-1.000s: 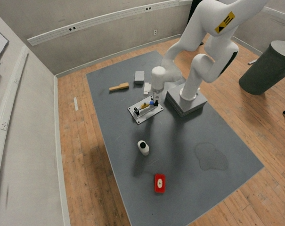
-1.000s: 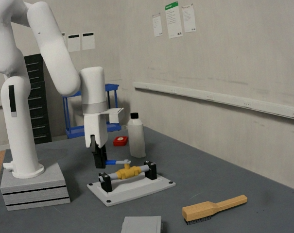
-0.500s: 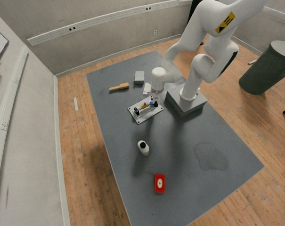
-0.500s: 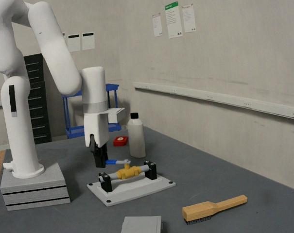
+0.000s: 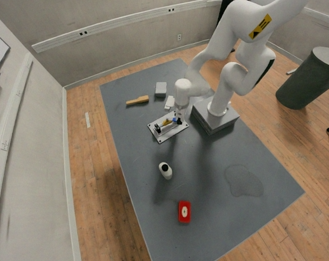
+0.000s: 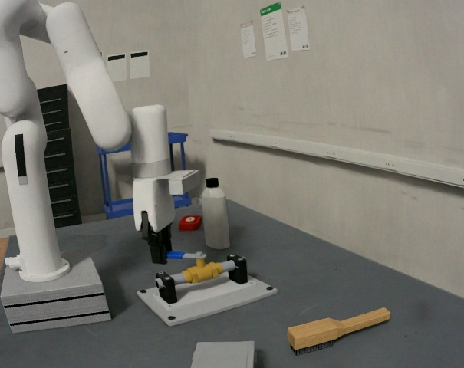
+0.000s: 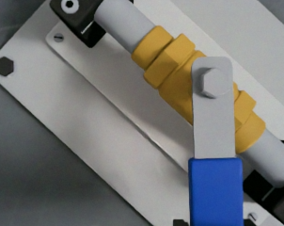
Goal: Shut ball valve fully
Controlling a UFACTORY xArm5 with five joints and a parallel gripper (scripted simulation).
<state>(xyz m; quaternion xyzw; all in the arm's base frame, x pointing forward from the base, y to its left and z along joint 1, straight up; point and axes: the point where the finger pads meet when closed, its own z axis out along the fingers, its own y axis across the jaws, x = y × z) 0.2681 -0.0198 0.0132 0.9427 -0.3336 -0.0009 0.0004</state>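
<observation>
A yellow ball valve [image 6: 202,271] sits on a grey pipe held by two black clamps on a white base plate [image 6: 206,297]. It also shows in the top view [image 5: 167,122] and in the wrist view [image 7: 198,96]. Its grey lever with a blue grip [image 6: 176,254] sticks out at an angle from the pipe toward the arm's base; the wrist view shows the grip [image 7: 214,190] at the bottom edge. My gripper [image 6: 157,253] stands upright over the blue grip and is shut on it. The fingertips are out of the wrist view.
A white bottle [image 6: 215,215] stands behind the valve, and a red box [image 6: 190,222] lies further back. A wooden brush [image 6: 337,328] and a grey block [image 6: 224,354] lie in front. The arm's base block [image 6: 51,293] stands left of the plate.
</observation>
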